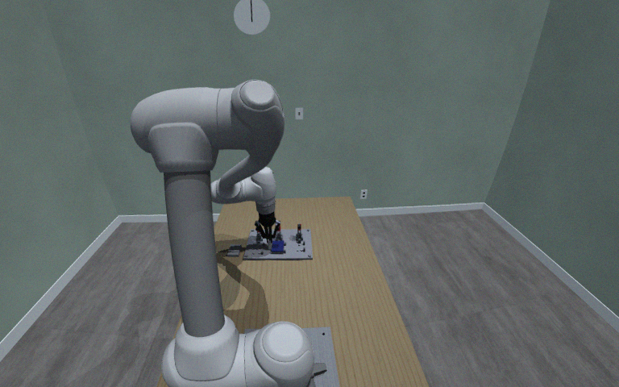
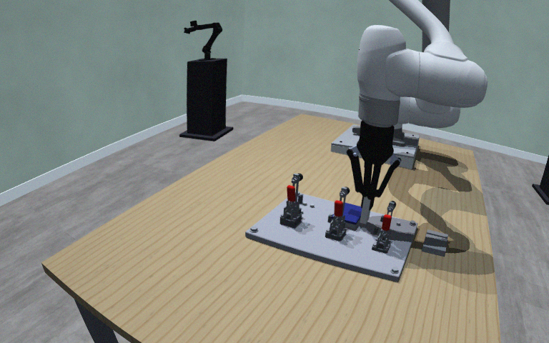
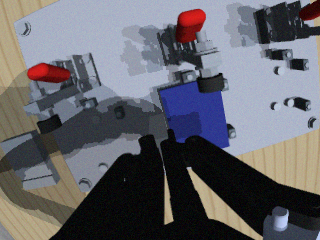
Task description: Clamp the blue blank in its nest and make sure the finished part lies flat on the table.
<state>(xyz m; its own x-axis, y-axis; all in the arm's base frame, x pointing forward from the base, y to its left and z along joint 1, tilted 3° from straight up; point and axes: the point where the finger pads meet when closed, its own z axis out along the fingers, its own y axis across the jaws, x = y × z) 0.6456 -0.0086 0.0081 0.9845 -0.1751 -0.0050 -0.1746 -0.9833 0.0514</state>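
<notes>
The blue blank (image 2: 352, 212) lies in the middle nest of the grey fixture plate (image 2: 332, 240), by the middle clamp (image 2: 338, 218). It also shows in the wrist view (image 3: 194, 114). My gripper (image 2: 364, 218) is shut on nothing and points straight down. Its fingertips (image 3: 167, 136) stand at the blank's long side, near the corner far from the clamp; I cannot tell whether they touch it. The three clamps' red handles (image 2: 291, 193) (image 2: 338, 208) (image 2: 386, 221) stand upright. The grey finished part (image 2: 434, 242) lies on the table beside the plate's end, apart from it.
The outer nests (image 3: 287, 80) (image 3: 74, 94) hold no part. The arm's base plate (image 2: 376, 143) stands on the table behind the fixture. A black pedestal with a small arm (image 2: 206, 96) stands on the floor far off.
</notes>
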